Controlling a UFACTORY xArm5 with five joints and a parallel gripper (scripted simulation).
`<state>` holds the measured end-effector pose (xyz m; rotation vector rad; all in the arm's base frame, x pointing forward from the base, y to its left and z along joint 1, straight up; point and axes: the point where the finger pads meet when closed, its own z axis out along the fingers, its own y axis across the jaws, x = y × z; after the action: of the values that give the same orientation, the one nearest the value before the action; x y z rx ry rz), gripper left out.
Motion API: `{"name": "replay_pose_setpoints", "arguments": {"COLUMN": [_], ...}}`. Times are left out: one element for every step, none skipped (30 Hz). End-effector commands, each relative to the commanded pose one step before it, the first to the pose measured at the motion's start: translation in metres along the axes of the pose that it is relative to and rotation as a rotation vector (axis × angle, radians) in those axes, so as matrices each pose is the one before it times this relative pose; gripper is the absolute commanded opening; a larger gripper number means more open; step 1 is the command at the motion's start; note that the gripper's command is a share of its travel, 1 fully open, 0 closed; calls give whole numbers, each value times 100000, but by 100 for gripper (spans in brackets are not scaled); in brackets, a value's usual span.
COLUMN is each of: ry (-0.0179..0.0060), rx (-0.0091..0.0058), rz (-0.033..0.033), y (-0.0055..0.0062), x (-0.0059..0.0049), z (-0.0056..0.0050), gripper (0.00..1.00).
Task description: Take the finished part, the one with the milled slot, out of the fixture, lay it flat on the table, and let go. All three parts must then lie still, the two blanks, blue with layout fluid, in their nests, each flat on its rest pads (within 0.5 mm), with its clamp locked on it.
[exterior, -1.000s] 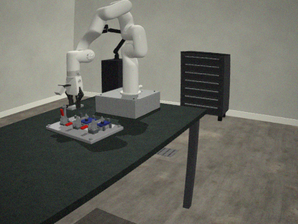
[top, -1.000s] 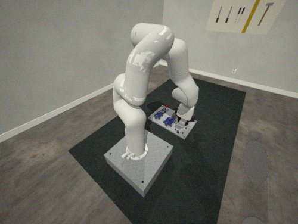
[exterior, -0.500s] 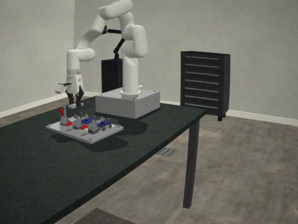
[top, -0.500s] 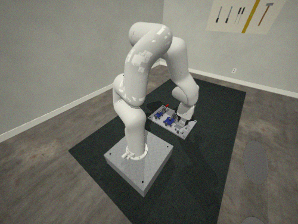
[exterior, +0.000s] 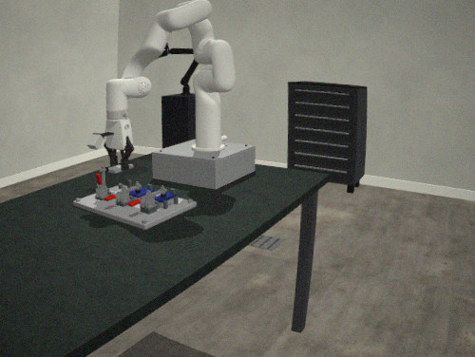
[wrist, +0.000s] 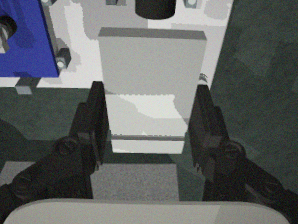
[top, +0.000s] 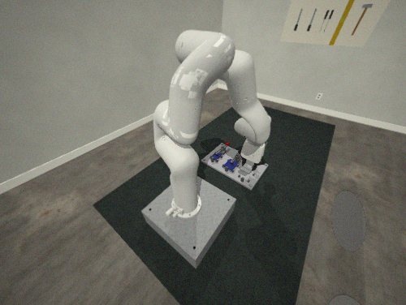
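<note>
My gripper (wrist: 149, 100) is shut on the grey finished part (wrist: 150, 90) and holds it above the far end of the fixture plate (exterior: 135, 206). In the exterior view the gripper (exterior: 119, 163) hangs a little above the plate, with the part (exterior: 114, 168) between its fingers. Two blue blanks (exterior: 139, 192) (exterior: 165, 198) sit in their nests, with red clamp handles (exterior: 134, 202) lying low beside them. One blank shows in the wrist view (wrist: 23, 30) at the left.
The robot base block (exterior: 203, 163) stands behind the fixture on the dark table. The table edge (exterior: 266, 223) runs to the right of the fixture. A black drawer cabinet (exterior: 327, 130) stands on the floor beyond.
</note>
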<state>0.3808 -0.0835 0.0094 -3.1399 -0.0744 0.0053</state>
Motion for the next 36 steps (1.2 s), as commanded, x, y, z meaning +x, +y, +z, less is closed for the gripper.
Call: {"name": "replay_pose_setpoints", "arguments": {"ry": [334, 0, 0, 0, 0, 0, 0, 0, 0, 0, 0, -1, -1, -1, -1, -1, -1, -1, -1, -1, -2, 0, 0, -2, -2, -2, -2, -2, -2, -2, -2, -3, -3, -3, -3, -3], "rx": [-88, 0, 0, 0, 0, 0, 0, 0, 0, 0, 0, 0, 0, 0, 0, 0, 0, 0, 0, 0, 0, 0, 0, 1, 1, 1, 1, 1, 1, 1, 1, 1, 1, 1, 1, 1], "rz": [0, 0, 0, 0, 0, 0, 0, 0, 0, 0, 0, 0, 0, 0, 0, 0, 0, 0, 0, 0, 0, 0, 0, 0, 0, 0, 0, 0, 0, 0, 0, 0, 0, 0, 0, 0], "y": [35, 1, 3, 5, 0, 0, 8, 12, 16, 21, 27, 32, 39, 45, 52, 59, 66, 74, 82, 90, 97, 0, 0, 105, 113, 121, 129, 137, 145, 153, 160, 167, 175, 181, 188, 195], "x": [129, 0, 0, 0, 0, 0, 0, 0, 0, 0, 0, 0, 0, 0, 0, 0, 0, 0, 0, 0, 0, 0, 0, 0, 0, 1, 0, 0, 0, 1, 0, 0, 1, 0, 0, 0], "z": [-103, 0, 0, 0, 0, 0, 0, 0, 0, 0, 0, 0, 0, 0, 0, 0, 0, 0, 0, 0, 1, 0, 0, 1, 1, 1, 1, 1, 1, 1, 1, 1, 1, 1, 1, 1], "gripper": [0, 0, 0, 0, 0, 0, 0, 0, 0, 0, 0, 0, 0, 0, 0, 0, 0, 0, 0, 0, 0, 0, 0, 0, 0, 0, 0, 0, 0, 0, 0, 0, 0, 0, 0, 0]}}
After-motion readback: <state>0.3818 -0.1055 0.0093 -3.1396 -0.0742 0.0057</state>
